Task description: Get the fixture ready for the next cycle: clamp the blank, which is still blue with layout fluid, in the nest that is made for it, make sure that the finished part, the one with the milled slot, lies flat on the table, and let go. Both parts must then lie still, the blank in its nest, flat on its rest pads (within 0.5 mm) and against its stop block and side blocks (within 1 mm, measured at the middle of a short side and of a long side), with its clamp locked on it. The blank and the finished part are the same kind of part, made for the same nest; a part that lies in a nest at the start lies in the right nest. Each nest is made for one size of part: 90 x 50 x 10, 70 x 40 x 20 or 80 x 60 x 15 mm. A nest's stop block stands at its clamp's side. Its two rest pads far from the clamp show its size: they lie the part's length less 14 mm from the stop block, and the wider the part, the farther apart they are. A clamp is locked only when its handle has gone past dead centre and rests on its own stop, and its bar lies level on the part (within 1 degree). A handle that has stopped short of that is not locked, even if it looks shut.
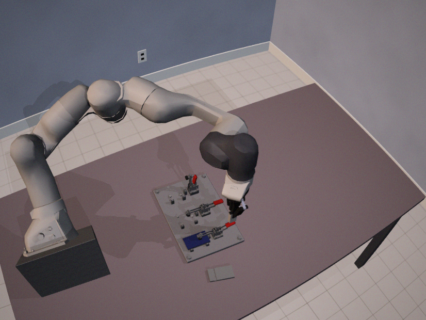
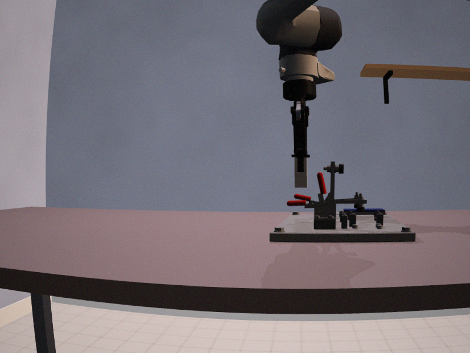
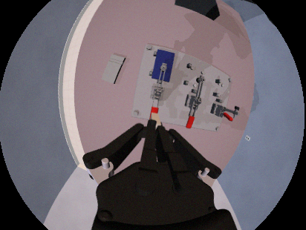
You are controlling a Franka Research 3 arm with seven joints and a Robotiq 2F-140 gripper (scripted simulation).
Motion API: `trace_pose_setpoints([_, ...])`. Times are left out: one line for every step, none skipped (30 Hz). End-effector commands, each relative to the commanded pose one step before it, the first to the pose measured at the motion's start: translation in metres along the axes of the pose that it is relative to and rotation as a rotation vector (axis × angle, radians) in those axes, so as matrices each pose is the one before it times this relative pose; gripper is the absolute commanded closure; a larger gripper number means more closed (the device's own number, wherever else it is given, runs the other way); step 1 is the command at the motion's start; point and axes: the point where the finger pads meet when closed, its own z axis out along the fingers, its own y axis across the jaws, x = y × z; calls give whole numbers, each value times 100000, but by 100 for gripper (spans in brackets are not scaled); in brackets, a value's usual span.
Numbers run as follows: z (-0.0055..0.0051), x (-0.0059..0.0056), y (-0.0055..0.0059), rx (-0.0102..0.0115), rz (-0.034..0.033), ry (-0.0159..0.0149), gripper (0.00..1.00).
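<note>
Nearest, the grey finished part (image 1: 220, 273) lies flat on the desk (image 1: 309, 165). Behind it, the blue blank (image 1: 194, 241) sits in its nest on the fixture plate (image 1: 237, 237), clamp bar across it. Pincer (image 1: 233, 218) fully closed, empty, hanging above that clamp's red handle (image 1: 229, 224).

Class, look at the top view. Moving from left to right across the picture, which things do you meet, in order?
Arm's dark pedestal → grey fixture plate → blue blank → grey finished part → shut gripper → table leg.
</note>
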Motion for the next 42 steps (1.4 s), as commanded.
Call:
trace_pose_setpoints([104, -75, -9, 176, -319, -63, 100])
trace_pose_setpoints([4, -1, 1, 0, 0, 0, 100])
trace_pose_setpoints([9, -3, 2, 0, 0, 0, 100])
trace_pose_setpoints([16, -4, 3, 0, 0, 0, 100])
trace_pose_setpoints([23, -6, 4, 0, 0, 0, 100])
trace_pose_setpoints([0, 0, 0, 0, 0, 0, 100])
trace_pose_setpoints([0, 0, 0, 0, 0, 0, 100])
trace_pose_setpoints([29, -8, 5, 0, 0, 0, 100])
trace_pose_setpoints([34, -9, 6, 0, 0, 0, 100])
trace_pose_setpoints([38, -10, 6, 0, 0, 0, 100])
trace_pose_setpoints([40, -11, 7, 0, 0, 0, 100])
trace_pose_setpoints([40, -11, 7, 0, 0, 0, 100])
trace_pose_setpoints([38, -10, 6, 0, 0, 0, 100])
trace_pose_setpoints([34, -9, 6, 0, 0, 0, 100])
trace_pose_setpoints([29, -8, 5, 0, 0, 0, 100])
trace_pose_setpoints([23, -6, 4, 0, 0, 0, 100])
trace_pose_setpoints([16, -4, 3, 0, 0, 0, 100])
trace_pose_setpoints([9, -2, 2, 0, 0, 0, 100])
trace_pose_setpoints([4, -1, 1, 0, 0, 0, 100])
trace_pose_setpoints([1, 0, 0, 0, 0, 0, 100])
trace_pose_setpoints([0, 0, 0, 0, 0, 0, 100])
trace_pose_setpoints([0, 0, 0, 0, 0, 0, 100])
trace_pose_setpoints([0, 0, 0, 0, 0, 0, 100])
trace_pose_setpoints([0, 0, 0, 0, 0, 0, 100])
trace_pose_setpoints([0, 0, 0, 0, 0, 0, 100])
trace_pose_setpoints([0, 0, 0, 0, 0, 0, 100])
trace_pose_setpoints([0, 0, 0, 0, 0, 0, 100])
trace_pose_setpoints([0, 0, 0, 0, 0, 0, 100])
trace_pose_setpoints([0, 0, 0, 0, 0, 0, 100])
trace_pose_setpoints([0, 0, 0, 0, 0, 0, 100])
trace_pose_setpoints([0, 0, 0, 0, 0, 0, 100])
trace_pose_setpoints([0, 0, 0, 0, 0, 0, 100])
trace_pose_setpoints([1, -1, 2, 0, 0, 0, 100])
trace_pose_setpoints([2, -3, 4, 0, 0, 0, 100])
trace_pose_setpoints([3, -5, 7, 0, 0, 0, 100])
trace_pose_setpoints([4, -8, 9, 0, 0, 0, 100])
trace_pose_setpoints([5, -10, 12, 0, 0, 0, 100])
trace_pose_setpoints([6, -11, 14, 0, 0, 0, 100])
trace_pose_setpoints([7, -13, 16, 0, 0, 0, 100])
trace_pose_setpoints([0, 0, 0, 0, 0, 0, 100])
trace_pose_setpoints([0, 0, 0, 0, 0, 0, 100])
trace_pose_setpoints([7, -13, 17, 0, 0, 0, 100])
